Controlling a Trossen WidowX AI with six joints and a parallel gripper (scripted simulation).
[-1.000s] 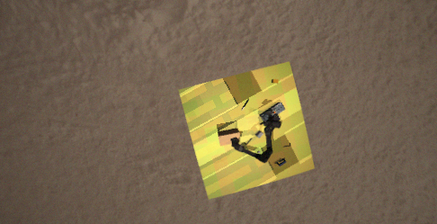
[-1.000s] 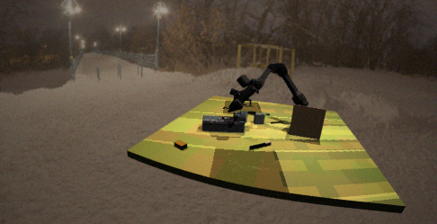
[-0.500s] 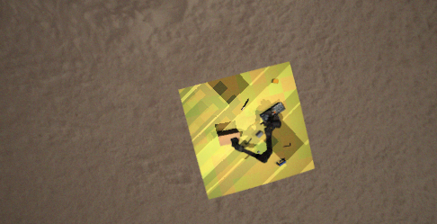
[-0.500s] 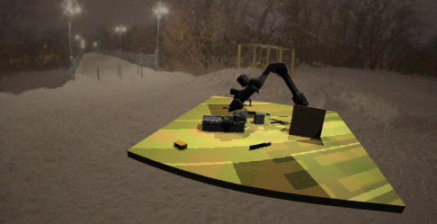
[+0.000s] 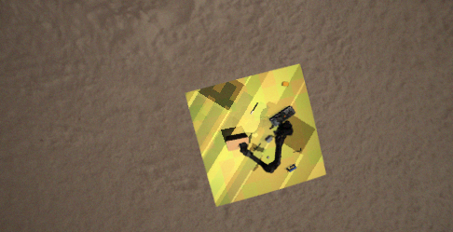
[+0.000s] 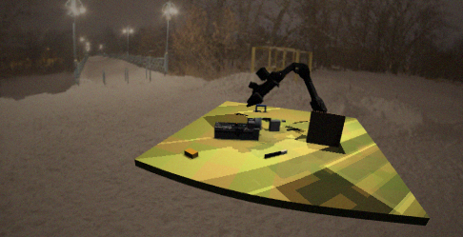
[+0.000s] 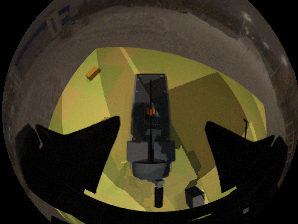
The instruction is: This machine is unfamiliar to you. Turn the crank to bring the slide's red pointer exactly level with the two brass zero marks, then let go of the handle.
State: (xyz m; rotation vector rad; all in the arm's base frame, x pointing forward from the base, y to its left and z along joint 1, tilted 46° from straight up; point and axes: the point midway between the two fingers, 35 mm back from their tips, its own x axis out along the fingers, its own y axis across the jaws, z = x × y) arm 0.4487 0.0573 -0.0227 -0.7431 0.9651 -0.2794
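The machine (image 5: 282,115) (image 6: 236,131) (image 7: 144,131) is a long dark box with a slot along its top. A small red pointer (image 7: 151,112) shows in the slot, with a yellowish mark right beside it; whether they are exactly level is too small to tell. At the machine's near end in the wrist view are a grey round hub (image 7: 151,170) and the black crank handle (image 7: 158,196), which points toward the bottom of the view. My gripper (image 6: 251,103) (image 7: 165,123) is open and empty above the machine, its fingers wide on either side of the box in the wrist view, not touching the handle.
A grey cube (image 6: 274,125) (image 7: 194,197) stands near the handle. A dark upright panel (image 6: 326,128) stands by the arm's base. An orange block (image 5: 285,84) (image 6: 191,153) (image 7: 93,73), a black stick (image 6: 275,154) and a small blue-and-dark object (image 5: 291,168) lie around the machine.
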